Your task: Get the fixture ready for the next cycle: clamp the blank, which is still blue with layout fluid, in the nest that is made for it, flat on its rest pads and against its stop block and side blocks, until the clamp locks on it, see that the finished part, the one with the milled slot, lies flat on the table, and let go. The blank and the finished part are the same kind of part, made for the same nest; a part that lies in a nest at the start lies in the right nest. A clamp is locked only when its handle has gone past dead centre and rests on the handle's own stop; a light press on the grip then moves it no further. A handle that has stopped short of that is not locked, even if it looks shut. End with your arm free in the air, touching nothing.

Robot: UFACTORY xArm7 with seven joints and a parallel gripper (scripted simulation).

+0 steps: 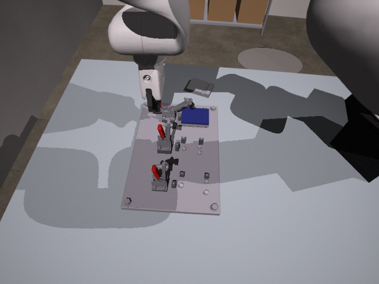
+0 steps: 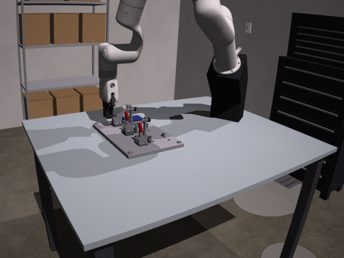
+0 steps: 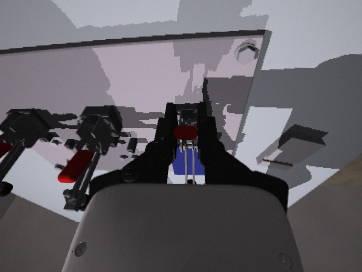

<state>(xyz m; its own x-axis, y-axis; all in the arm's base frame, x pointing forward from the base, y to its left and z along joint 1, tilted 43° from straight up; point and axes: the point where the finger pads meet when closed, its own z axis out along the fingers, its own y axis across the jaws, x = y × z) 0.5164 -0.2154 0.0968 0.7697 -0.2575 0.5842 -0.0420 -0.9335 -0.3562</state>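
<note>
The blue blank (image 1: 195, 116) lies in the far nest of the grey fixture plate (image 1: 174, 158); it also shows in the wrist view (image 3: 189, 165) and in the exterior view (image 2: 133, 117). My gripper (image 1: 152, 106) is at the plate's far left corner, shut on the red grip (image 3: 185, 132) of the far clamp's handle, which is low near the plate. That clamp's arm (image 1: 183, 105) reaches toward the blank's corner; I cannot tell whether its pad touches. The grey finished part (image 1: 199, 86), with its slot, lies flat on the table just beyond the plate.
Two other clamps with red handles (image 1: 160, 130) (image 1: 155, 171) stand upright beside empty nests with small blocks and pads. The arm's black base (image 2: 227, 89) stands at the table's far right. Shelves with boxes are behind.
</note>
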